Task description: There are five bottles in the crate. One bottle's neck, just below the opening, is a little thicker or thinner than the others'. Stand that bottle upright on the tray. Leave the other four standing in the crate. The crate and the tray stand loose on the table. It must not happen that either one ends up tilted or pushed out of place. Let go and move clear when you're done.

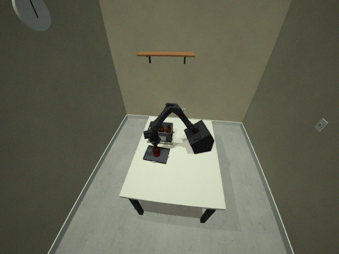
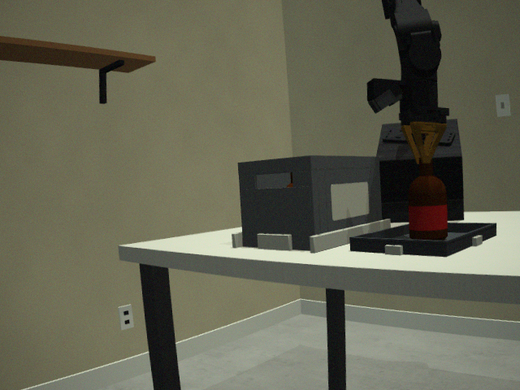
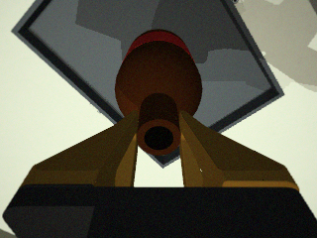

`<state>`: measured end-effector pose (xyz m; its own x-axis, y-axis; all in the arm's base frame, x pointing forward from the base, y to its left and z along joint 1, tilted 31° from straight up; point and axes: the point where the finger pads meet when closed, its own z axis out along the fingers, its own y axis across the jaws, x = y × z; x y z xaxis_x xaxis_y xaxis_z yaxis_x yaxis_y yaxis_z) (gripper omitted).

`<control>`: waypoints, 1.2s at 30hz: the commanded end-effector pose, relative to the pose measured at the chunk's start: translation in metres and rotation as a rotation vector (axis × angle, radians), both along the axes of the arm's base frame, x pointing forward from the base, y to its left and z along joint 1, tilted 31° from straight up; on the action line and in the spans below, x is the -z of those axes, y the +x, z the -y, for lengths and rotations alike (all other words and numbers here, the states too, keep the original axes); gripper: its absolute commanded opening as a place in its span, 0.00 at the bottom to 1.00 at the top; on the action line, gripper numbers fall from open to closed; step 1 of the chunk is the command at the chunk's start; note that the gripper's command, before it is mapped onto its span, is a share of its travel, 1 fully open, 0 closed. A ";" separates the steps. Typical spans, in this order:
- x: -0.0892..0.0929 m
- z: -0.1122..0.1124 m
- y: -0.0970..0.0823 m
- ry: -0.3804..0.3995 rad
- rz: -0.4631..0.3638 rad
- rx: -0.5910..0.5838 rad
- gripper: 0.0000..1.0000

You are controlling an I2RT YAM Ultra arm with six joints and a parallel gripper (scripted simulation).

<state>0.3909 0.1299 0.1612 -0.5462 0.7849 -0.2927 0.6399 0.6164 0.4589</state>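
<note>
Wrist view: claw clamped on neck of brown bottle, red label. Bottle upright, base on dark tray. Grey crate beside tray on bench, at least two brown bottles inside; rest hidden.
</note>
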 end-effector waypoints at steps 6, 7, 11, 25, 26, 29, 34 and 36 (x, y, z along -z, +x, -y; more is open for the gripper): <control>-0.004 0.001 0.001 -0.003 0.021 0.006 0.00; -0.004 0.001 0.001 -0.003 0.021 0.006 0.00; -0.004 0.001 0.001 -0.003 0.021 0.006 1.00; -0.003 0.002 0.000 -0.005 0.015 0.006 1.00; -0.003 0.002 0.000 -0.005 0.015 0.006 1.00; -0.003 0.002 0.000 -0.005 0.015 0.006 1.00; -0.003 0.002 0.000 -0.005 0.015 0.006 1.00; -0.003 0.002 0.000 -0.005 0.015 0.006 1.00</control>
